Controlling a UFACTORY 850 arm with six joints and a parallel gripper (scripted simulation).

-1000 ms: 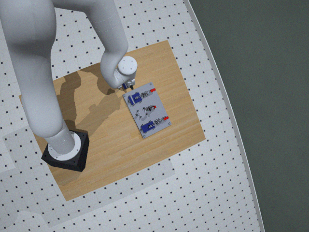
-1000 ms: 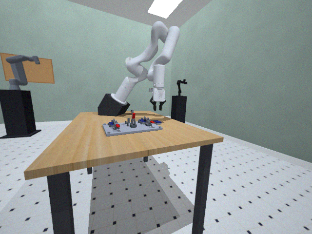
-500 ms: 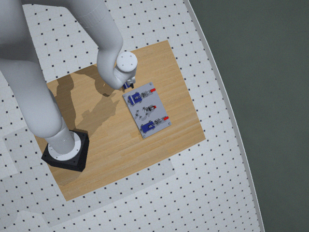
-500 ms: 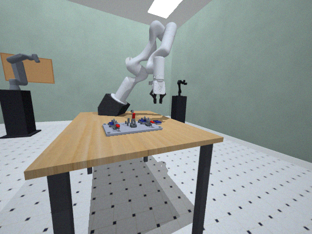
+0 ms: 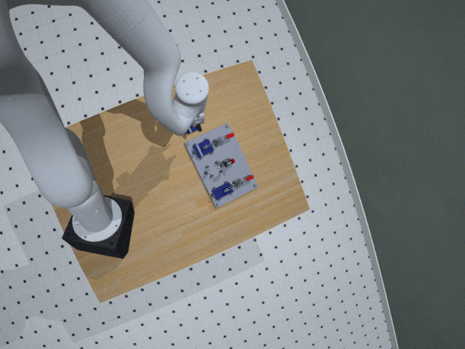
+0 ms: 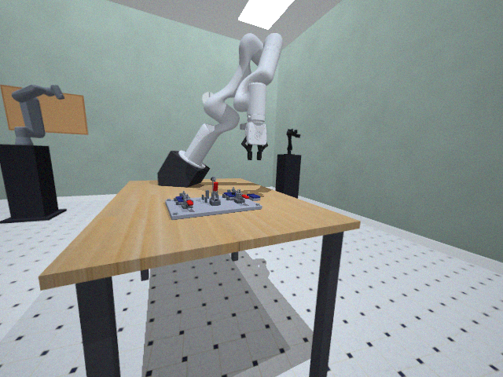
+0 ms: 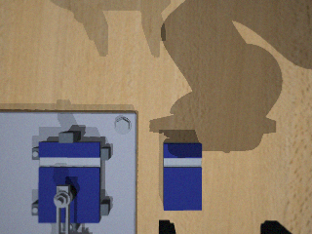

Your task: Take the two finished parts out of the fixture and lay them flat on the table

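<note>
Pincer hung high over the tabletop, pointing down, about half open, nothing in its grip. From above, the wrist covered most of it; in the wrist view only the black fingertips showed, cut off by the lower edge.

One slotted part lay flat on the tabletop, just beside the plate, to its right in the exterior view. Partly hidden by the pincer from above; its pale slot plain in the wrist view, shadow across its far end.

Second slotted part sat in the plate's right-hand station, seen from the exterior, the clamp arm reaching over it and masking some of the blue. Clamp's lower portion cut off in the wrist view.

Blank at the left-hand station, under its own clamp, red handle lowered. Outside the wrist view; from the exterior, mostly behind clamp hardware. Contact at the clamp tip too small to make out.

Between them, the middle clamp stood raised, red handle upright.

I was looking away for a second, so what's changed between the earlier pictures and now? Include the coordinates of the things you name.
The gripper (image 5: 192, 131) (image 6: 255, 157) (image 7: 220, 227) has risen higher above the table. Nothing was taken hold of, and it is empty now. The loose slotted part (image 6: 254, 197) (image 7: 182, 187) still lies beside the fixture (image 5: 236, 150) (image 6: 227, 210) (image 7: 15, 146), which hasn't visibly moved.
</note>
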